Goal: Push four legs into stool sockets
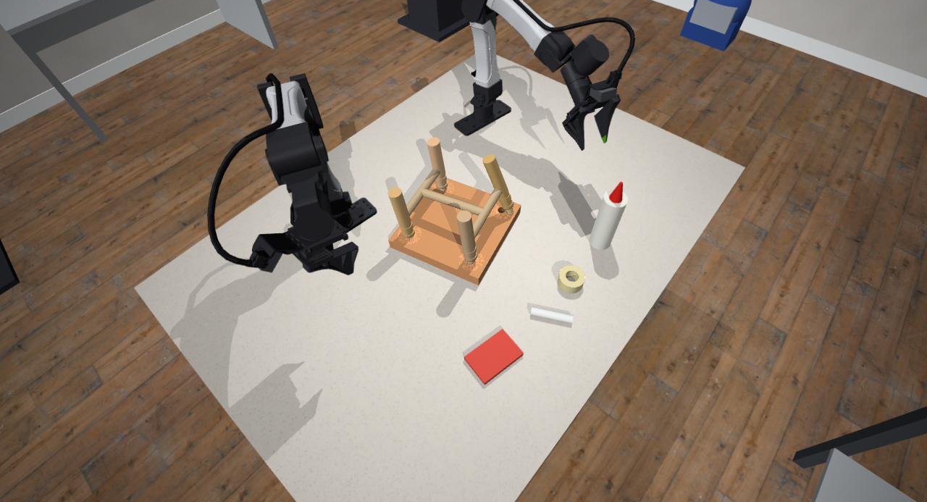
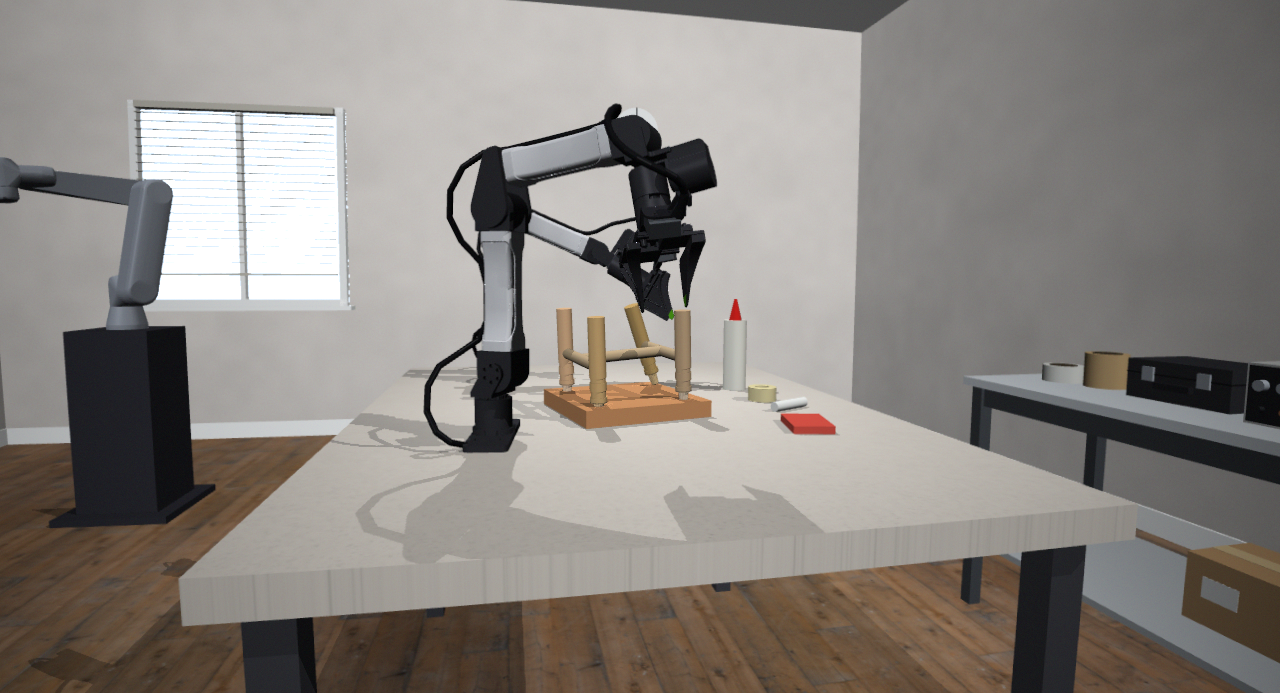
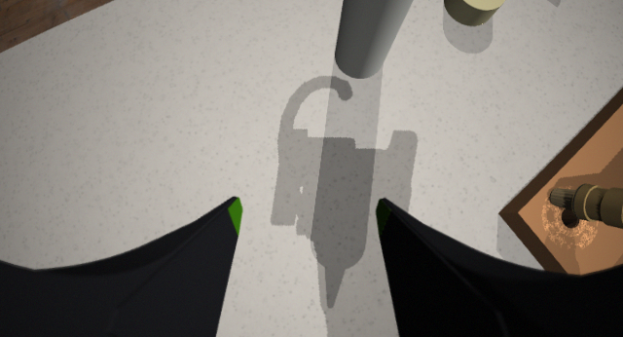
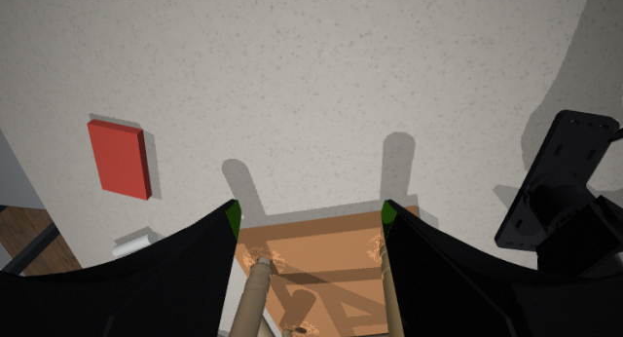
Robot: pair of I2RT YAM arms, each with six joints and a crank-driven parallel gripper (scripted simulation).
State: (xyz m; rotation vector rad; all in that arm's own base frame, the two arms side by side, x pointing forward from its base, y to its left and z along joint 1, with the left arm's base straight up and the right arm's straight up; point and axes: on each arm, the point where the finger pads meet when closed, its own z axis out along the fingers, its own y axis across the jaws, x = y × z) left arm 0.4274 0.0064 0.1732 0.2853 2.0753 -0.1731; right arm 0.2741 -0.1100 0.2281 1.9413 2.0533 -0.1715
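Observation:
The orange-brown seat [image 1: 431, 256] [image 2: 644, 412] [image 3: 535, 221] [image 4: 321, 249] lies upside down. Its front leg [image 1: 467, 236] [image 4: 254, 290], left leg [image 1: 400, 210] and back leg [image 1: 434, 152] stand nearly upright, with narrow pegs partly showing at their bases. The right-hand leg [image 1: 495, 176] [image 2: 640, 338] [image 3: 610, 206] leans; its peg rests beside the dark socket [image 1: 500, 210] [image 3: 570, 218]. Three rods, such as the middle rod [image 1: 450, 201], join the legs. My left gripper [image 1: 593, 145] [image 3: 309, 203] is open and empty, above the table beyond the seat. My right gripper [image 4: 311, 205] is open and empty, raised beside the seat.
A white bottle [image 1: 604, 225] [image 2: 733, 358] [image 3: 372, 30] with a red tip stands near the left gripper. A tape roll [image 1: 571, 288] [image 2: 761, 396] [image 3: 462, 11], a white stick [image 1: 550, 315] [image 4: 131, 245] and a red block [image 1: 493, 356] [image 2: 807, 424] [image 4: 122, 162] lie along one side.

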